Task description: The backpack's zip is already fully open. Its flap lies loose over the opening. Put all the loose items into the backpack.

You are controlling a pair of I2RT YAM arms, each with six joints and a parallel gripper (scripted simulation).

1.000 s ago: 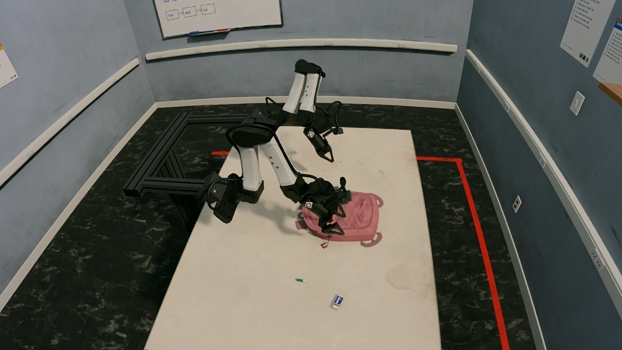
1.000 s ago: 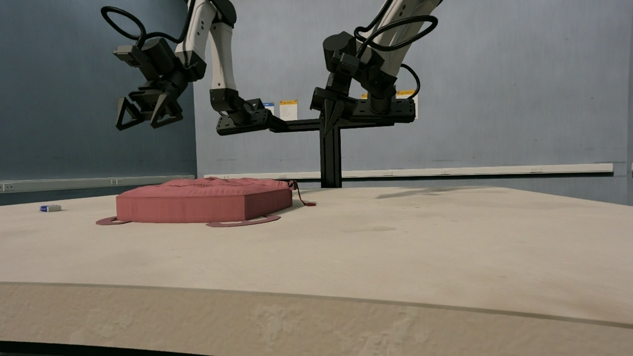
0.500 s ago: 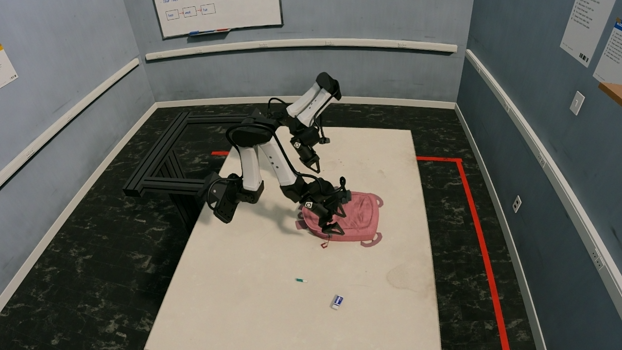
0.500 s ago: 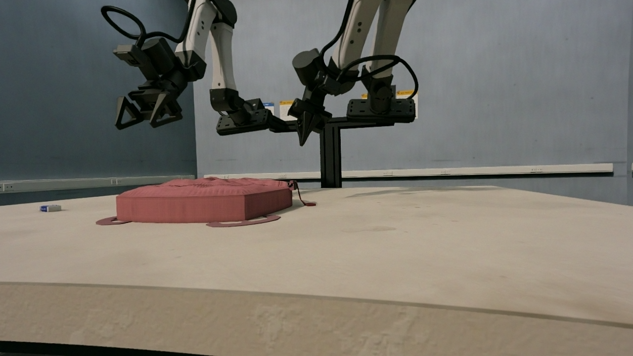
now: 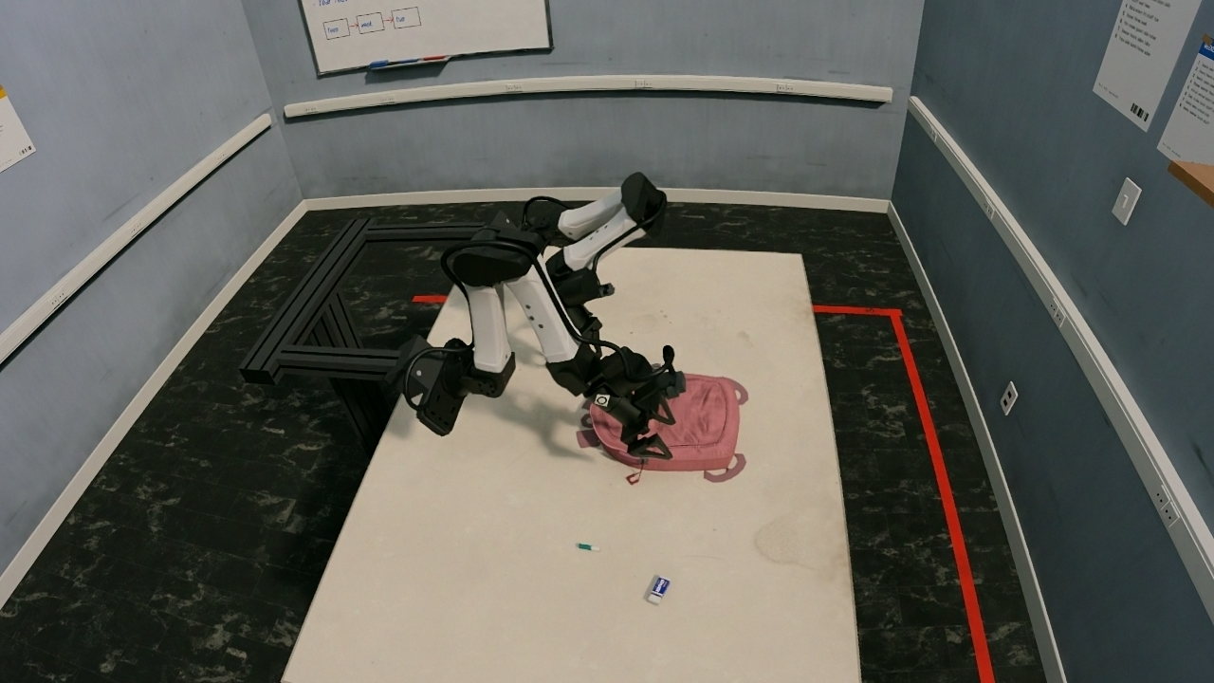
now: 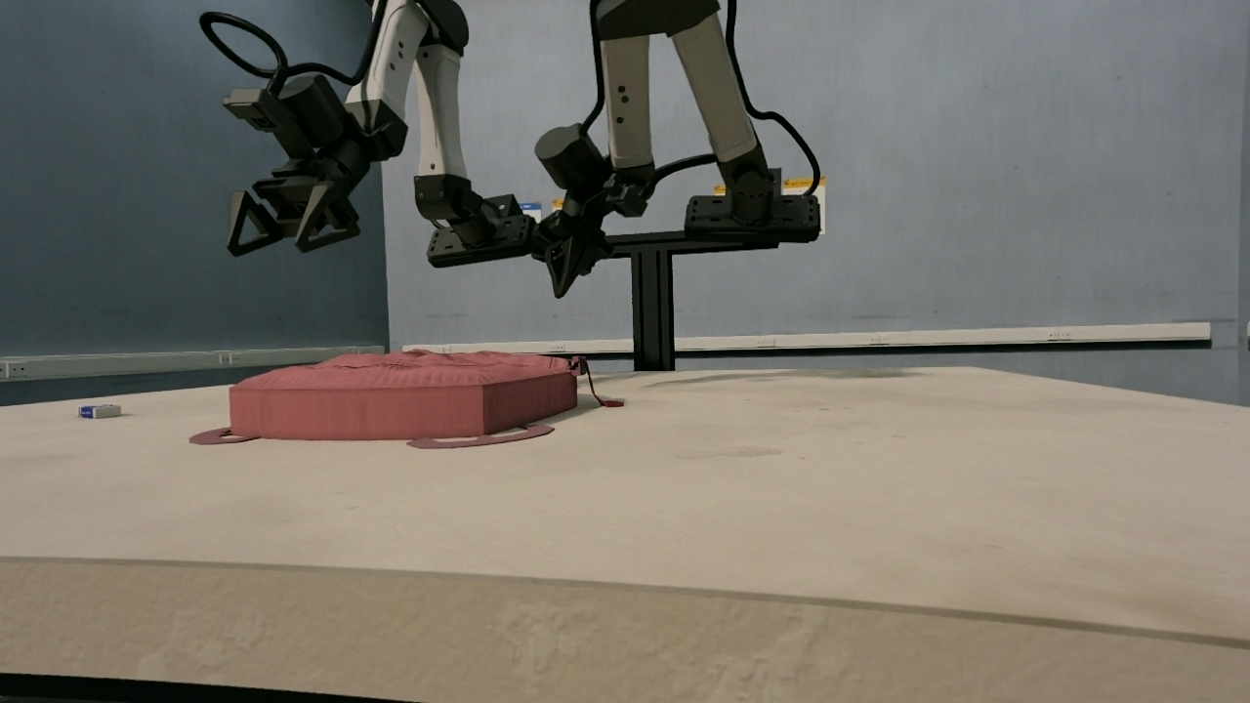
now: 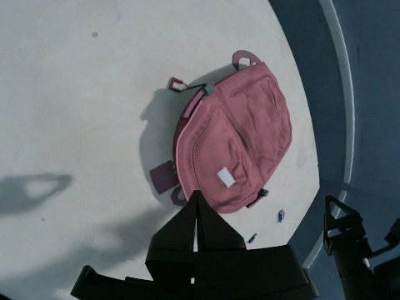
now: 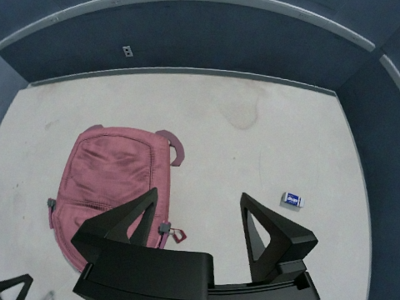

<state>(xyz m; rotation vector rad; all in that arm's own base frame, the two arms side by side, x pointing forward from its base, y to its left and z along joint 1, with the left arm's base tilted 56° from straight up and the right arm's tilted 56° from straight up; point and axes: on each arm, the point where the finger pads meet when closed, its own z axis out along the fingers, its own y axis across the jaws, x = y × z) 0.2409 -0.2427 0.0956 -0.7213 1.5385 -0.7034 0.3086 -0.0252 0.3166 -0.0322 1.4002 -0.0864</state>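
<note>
right claw point(image 5: 660, 434) point(image 6: 283, 242) point(image 8: 200, 193): wide, nothing between fingers, raised | left claw point(image 6: 559, 293) point(image 7: 197, 192): narrow, fingertips together, raised | pink backpack point(image 5: 708, 424) point(image 6: 401, 392) point(image 7: 237, 137) point(image 8: 117, 167): lying on desk point(image 5: 721, 611) point(image 6: 699, 507) point(image 7: 50, 104) point(image 8: 217, 167) | blue-and-white eraser point(image 5: 657, 589) point(image 6: 100, 410) point(image 7: 282, 216) point(image 8: 292, 200) and small green-and-white item point(image 5: 587, 546) point(image 7: 252, 238): on desk, outside backpack, apart from each other

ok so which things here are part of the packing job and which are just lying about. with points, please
Part of the job:
- pink backpack point(image 5: 708, 424) point(image 6: 357, 410) point(image 7: 217, 142) point(image 8: 112, 167)
- blue-and-white eraser point(image 5: 657, 589) point(image 6: 100, 411) point(image 7: 282, 216) point(image 8: 292, 200)
- small green-and-white item point(image 5: 586, 546) point(image 7: 252, 238)

Not part of it:
- whiteboard point(image 5: 475, 25) on the wall
- red floor tape point(image 5: 938, 475)
</note>
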